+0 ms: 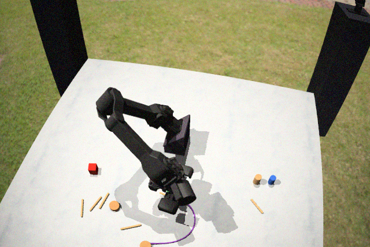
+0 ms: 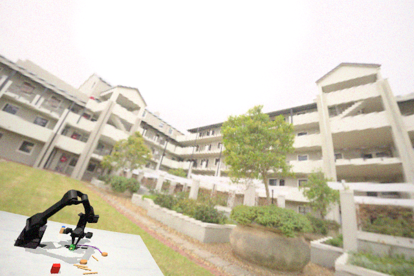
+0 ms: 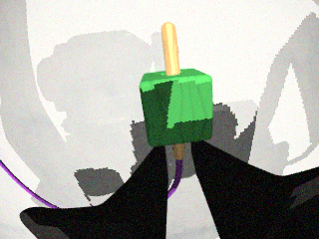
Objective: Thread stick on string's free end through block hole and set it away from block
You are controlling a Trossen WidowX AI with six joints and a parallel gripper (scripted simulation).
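Note:
The green block (image 3: 181,107) (image 2: 72,247) sits on the table, mostly hidden behind the arm in the top view. The wooden stick (image 3: 170,50) (image 1: 162,193) runs through its hole: a long light part sticks out at the far side, and a short brown tail end shows at the near side. The purple string (image 3: 178,171) (image 1: 195,220) leads from that tail in a curve to the round button (image 1: 145,244) (image 2: 104,254). My gripper (image 3: 177,146) is slightly open, its fingertips close to the block's near face, one on each side of the tail, with gaps between.
A red cube (image 1: 92,168) (image 2: 55,268), a second round button (image 1: 114,205) (image 2: 83,262) and several loose sticks, one being a near stick (image 1: 130,227), lie to the left in the top view. An orange cylinder (image 1: 257,179), a blue cylinder (image 1: 272,180) and a loose stick (image 1: 256,206) are at the right.

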